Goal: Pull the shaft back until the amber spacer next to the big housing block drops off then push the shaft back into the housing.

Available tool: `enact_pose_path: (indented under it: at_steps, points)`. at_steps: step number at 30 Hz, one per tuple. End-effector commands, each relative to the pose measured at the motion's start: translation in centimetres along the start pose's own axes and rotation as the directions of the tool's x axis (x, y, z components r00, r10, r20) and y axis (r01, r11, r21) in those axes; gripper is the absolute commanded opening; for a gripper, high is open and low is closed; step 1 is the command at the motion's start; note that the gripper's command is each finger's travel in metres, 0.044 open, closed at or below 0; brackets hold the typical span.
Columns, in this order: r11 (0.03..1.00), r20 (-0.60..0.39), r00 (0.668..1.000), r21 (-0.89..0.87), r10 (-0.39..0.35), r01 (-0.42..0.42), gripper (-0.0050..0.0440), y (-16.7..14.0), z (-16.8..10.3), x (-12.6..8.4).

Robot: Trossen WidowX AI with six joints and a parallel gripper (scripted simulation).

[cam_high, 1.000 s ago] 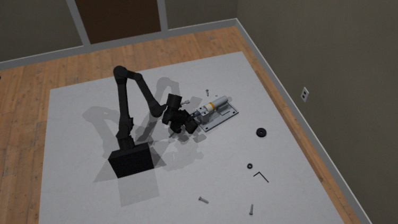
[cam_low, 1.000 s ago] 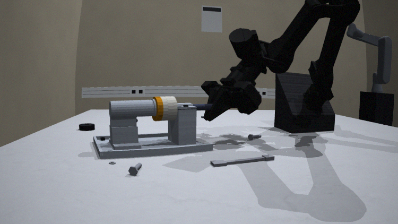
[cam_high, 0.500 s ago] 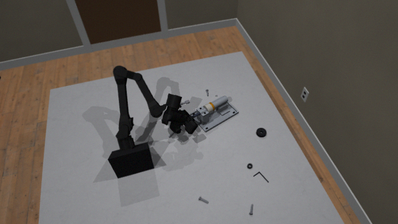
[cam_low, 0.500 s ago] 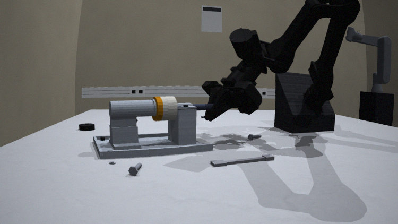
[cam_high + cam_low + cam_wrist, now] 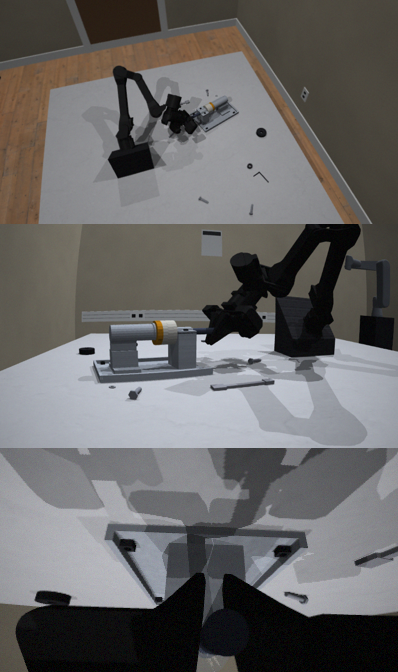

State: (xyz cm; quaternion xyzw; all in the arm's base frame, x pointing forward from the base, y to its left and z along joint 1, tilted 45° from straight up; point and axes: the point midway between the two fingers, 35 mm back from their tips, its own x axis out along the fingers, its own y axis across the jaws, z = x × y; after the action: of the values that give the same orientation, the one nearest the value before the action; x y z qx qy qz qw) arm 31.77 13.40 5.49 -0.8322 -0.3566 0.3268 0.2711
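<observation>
grey tabletop (image 5: 83,195), fixture on base plate (image 5: 155,376). jaws clamped on shaft (image 5: 202,329) end, gripper (image 5: 213,334) beside small block (image 5: 183,349). amber spacer (image 5: 157,332) not yet off, against big housing (image 5: 130,334). pull-back step; next needs straight axial pull.
</observation>
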Motion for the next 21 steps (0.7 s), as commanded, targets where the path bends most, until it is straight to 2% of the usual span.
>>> enact_pose_path:
  at_steps: [1,21]
  points:
    - [1.0,-0.019,1.0,-0.022,-0.004,0.004,-0.005,-0.24,-0.62,-0.34]
    - [1.0,-0.019,1.0,-0.022,-0.004,0.004,-0.005,-0.24,-0.43,-0.52]
